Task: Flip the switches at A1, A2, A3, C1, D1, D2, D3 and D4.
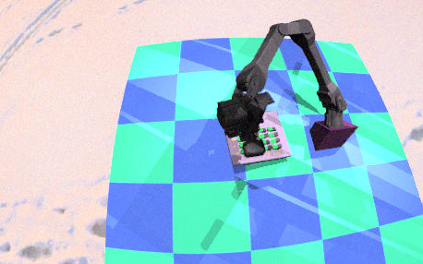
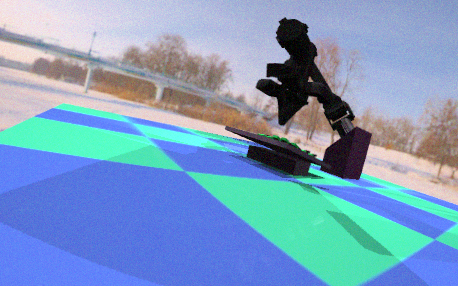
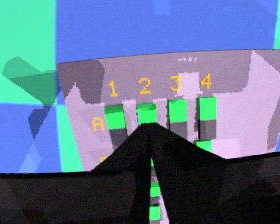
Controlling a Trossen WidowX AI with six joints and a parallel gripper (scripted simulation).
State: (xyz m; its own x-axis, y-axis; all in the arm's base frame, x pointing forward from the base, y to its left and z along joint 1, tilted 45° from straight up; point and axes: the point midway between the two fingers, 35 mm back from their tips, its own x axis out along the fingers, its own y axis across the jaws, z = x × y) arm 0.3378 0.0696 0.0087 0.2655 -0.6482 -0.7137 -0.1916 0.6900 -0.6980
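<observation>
The switch panel [image 1: 278, 121] [image 2: 240, 133] [image 3: 81, 120] sits tilted on its dark block [image 2: 275, 161], in the top view just past the centre towards four o'clock, with the arm's base [image 1: 334, 136] [image 2: 349, 155] at three o'clock from it. Over it hangs the gripper [image 1: 254, 149] [image 2: 282, 123] [image 3: 148, 129], its fingers clenched together on nothing — a blunt poker, in effect. The exterior view shows a gap between the tips and the panel.

In the wrist view the tips cover the lower part of switch A2 [image 3: 147, 114], with switch A1 [image 3: 116, 119] at nine o'clock of it and switch A3 [image 3: 177, 116] at three. The step in hand looks to be row A, most likely A2, though which ends stand raised is hard to tell.

The next move probably calls for lining the shut tips up with A2's raised end, then pressing straight down — without brushing A1 or A3 — and lifting off.
</observation>
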